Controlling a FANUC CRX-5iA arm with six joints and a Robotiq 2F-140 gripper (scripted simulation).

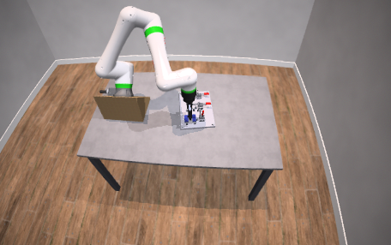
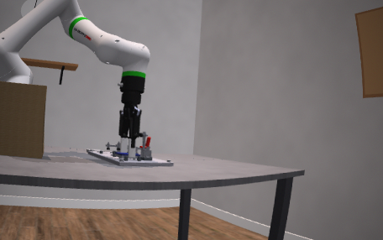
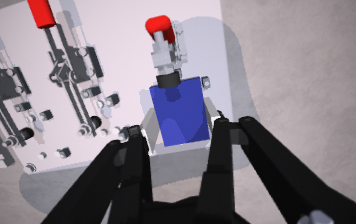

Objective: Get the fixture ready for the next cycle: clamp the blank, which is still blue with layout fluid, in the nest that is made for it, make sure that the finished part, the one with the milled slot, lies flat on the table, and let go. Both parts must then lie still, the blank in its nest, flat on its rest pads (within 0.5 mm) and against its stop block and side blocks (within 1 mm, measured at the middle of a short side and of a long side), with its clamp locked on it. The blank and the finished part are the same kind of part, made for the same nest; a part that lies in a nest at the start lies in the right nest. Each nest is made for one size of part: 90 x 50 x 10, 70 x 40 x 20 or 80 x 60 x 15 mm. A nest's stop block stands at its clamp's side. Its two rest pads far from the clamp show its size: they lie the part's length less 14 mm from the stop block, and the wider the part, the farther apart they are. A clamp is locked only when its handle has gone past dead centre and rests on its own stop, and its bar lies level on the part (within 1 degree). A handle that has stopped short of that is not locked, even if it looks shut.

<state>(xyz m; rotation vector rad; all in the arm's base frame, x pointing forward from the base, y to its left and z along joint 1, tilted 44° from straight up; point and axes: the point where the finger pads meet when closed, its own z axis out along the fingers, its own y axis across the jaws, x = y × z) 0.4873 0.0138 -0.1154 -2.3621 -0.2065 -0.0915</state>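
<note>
Jaws (image 1: 189, 117) (image 2: 128, 151) pinch blue block (image 1: 194, 118) (image 2: 122, 153) (image 3: 181, 114) by its sides, over white plate (image 1: 207, 124) (image 2: 157, 163) (image 3: 207, 30), inward from counter (image 1: 236, 146) (image 2: 231, 169) (image 3: 295, 65) edges.

Smooth, glossy white robot arm (image 1: 159, 56) (image 2: 111, 49), built of rounded tubular segments with bulging joints. Bright green bands ring it at several places, and small dark screw holes dot its casing. One segment carries small dark and red lettering, too small to read. Past the last green band, a matte black cylindrical wrist leads to a black gripper (image 1: 190, 118) (image 2: 128, 143) (image 3: 181, 112) with slim, angular linked fingers and pale grey finger ends.
</note>
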